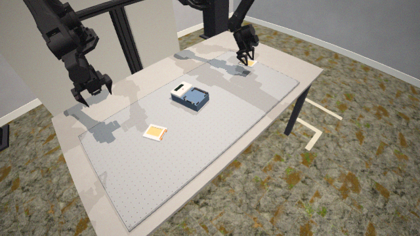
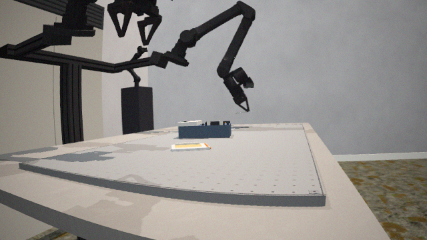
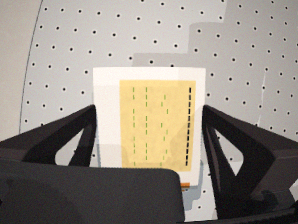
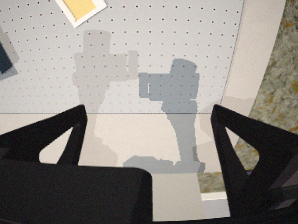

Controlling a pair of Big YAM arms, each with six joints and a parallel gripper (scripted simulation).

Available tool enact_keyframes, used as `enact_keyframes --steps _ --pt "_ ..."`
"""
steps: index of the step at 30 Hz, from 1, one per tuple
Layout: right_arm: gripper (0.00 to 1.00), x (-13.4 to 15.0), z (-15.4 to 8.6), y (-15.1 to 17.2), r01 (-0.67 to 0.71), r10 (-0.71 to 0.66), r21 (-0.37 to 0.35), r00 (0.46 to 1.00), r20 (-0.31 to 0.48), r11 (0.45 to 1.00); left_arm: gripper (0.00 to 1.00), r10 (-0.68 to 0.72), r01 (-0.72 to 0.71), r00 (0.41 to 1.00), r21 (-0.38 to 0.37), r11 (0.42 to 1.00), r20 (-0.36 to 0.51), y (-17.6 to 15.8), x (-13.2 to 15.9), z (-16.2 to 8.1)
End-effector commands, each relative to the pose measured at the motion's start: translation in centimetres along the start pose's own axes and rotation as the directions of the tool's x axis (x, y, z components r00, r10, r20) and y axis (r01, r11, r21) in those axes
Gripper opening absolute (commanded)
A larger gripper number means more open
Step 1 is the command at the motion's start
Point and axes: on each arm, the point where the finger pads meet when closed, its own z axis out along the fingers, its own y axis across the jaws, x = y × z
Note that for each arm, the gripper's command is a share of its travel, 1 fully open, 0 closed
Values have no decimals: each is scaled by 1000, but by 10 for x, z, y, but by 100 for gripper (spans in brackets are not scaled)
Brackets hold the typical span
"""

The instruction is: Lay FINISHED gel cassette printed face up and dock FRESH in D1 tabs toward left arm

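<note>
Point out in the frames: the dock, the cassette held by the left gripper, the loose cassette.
dock (image 1: 197, 96) (image 2: 205, 132) (image 4: 4, 59): top, bay floor; exterior and right wrist, side wall
held cassette (image 1: 251, 63) (image 2: 241, 113) (image 3: 157, 125): top and left wrist, yellow face; exterior, thin edge
loose cassette (image 1: 155, 132) (image 2: 191, 146) (image 4: 82, 8): top, exterior, right wrist, yellow face

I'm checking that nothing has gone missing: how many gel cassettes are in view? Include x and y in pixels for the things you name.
2. The held cassette (image 1: 251, 63) (image 2: 241, 113) (image 3: 157, 120) is between the left gripper's (image 1: 249, 61) (image 2: 247, 111) (image 3: 149, 106) fingers; the loose cassette (image 1: 155, 132) (image 2: 190, 147) (image 4: 82, 7) lies flat on the perforated deck (image 1: 184, 157) (image 2: 267, 160) (image 3: 60, 45) (image 4: 40, 30).
</note>
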Motion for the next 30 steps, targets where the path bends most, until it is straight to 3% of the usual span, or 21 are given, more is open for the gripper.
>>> enact_keyframes --steps 1,30 --pt "100 -18 -11 -5 4 -4 4 999 35 1000 0 12 -12 1000 -15 1000 -26 15 23 -6" --pt "100 -18 -11 -5 4 -4 4 999 35 1000 0 6 -6 1000 -18 1000 11 17 28 3"
